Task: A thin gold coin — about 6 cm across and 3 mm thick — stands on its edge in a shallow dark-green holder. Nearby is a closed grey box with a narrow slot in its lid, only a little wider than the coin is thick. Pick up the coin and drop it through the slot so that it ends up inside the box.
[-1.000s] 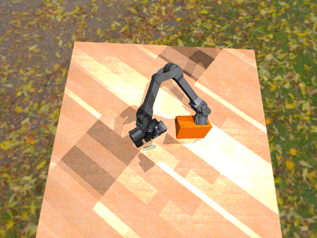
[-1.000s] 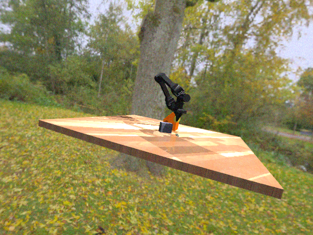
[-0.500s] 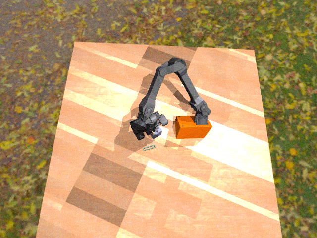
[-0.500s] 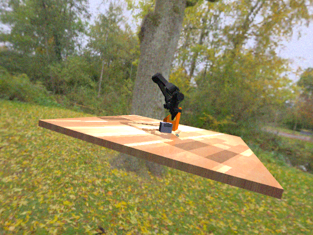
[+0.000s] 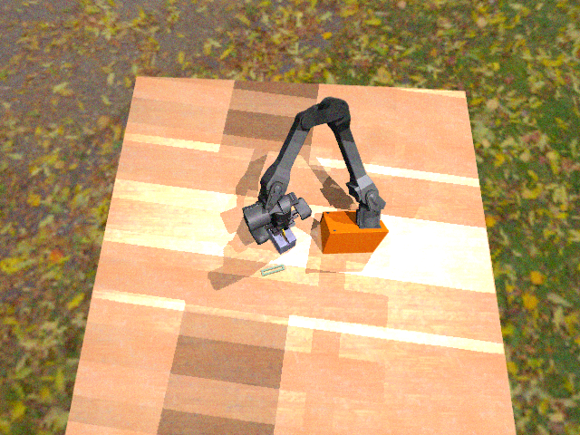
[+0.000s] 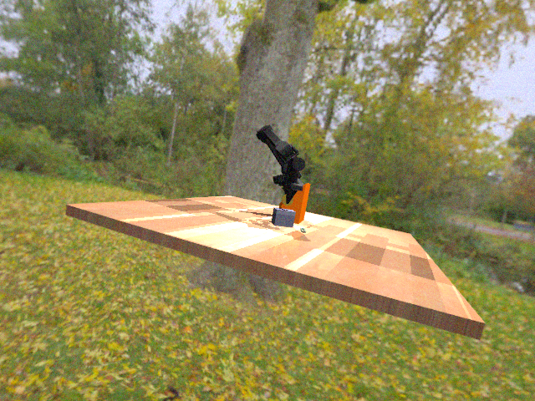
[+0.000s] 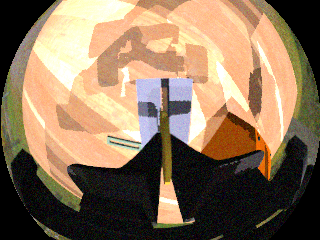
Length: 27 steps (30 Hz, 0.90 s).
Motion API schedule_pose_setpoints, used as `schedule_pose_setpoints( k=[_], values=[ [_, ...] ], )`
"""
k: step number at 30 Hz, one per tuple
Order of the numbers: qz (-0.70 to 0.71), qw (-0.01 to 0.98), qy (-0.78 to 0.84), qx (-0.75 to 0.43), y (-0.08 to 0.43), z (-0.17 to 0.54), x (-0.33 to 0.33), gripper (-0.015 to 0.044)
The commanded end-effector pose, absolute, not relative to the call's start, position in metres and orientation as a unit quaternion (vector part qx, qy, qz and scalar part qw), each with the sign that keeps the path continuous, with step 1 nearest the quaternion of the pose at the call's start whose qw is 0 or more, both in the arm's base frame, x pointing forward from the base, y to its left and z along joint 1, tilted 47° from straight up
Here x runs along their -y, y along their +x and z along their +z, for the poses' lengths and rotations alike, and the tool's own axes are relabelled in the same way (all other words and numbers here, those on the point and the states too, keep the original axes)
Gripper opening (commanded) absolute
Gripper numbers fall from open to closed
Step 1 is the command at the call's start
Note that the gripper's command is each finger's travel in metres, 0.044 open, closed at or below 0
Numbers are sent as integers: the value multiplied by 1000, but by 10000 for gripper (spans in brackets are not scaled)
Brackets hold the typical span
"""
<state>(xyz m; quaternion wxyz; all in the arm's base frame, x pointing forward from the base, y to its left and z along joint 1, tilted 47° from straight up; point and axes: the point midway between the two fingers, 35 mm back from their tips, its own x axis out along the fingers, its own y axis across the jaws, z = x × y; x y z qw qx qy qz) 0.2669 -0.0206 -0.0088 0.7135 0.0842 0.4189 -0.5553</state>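
Observation:
My gripper (image 5: 283, 228) (image 6: 288, 201) (image 7: 162, 136) is shut on the gold coin (image 5: 284, 233) (image 7: 166, 155), which is seen edge-on as a thin upright strip in the wrist view. The closed grey box (image 5: 286, 244) (image 6: 283, 218) (image 7: 179, 91) looks bluish and stands right below the fingers. In the wrist view its dark slot runs nearly in line with the coin, and the coin's far end overlaps the slot's near part. Whether the coin is above the lid or partly in the slot cannot be told. The shallow holder (image 5: 273, 267) (image 6: 303, 230) (image 7: 125, 142) is empty on the table.
The orange block (image 5: 349, 242) (image 6: 302, 207) (image 7: 232, 140) under the arm's base stands to the right of the box in the top view. The holder lies in front of the box there. The arm arches over the table behind them, and shadows fall around the box.

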Motion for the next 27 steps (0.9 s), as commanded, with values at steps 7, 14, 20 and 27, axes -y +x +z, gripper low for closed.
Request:
schedule_pose_setpoints(
  k=[7, 14, 20, 27],
  values=[
    [-556, 713, 84, -419, 266, -8, 22, 0],
    [-556, 713, 84, -419, 266, -6, 23, 0],
    [-555, 713, 83, -419, 264, -5, 24, 0],
    [-554, 713, 82, -421, 263, -4, 25, 4]
  ],
)
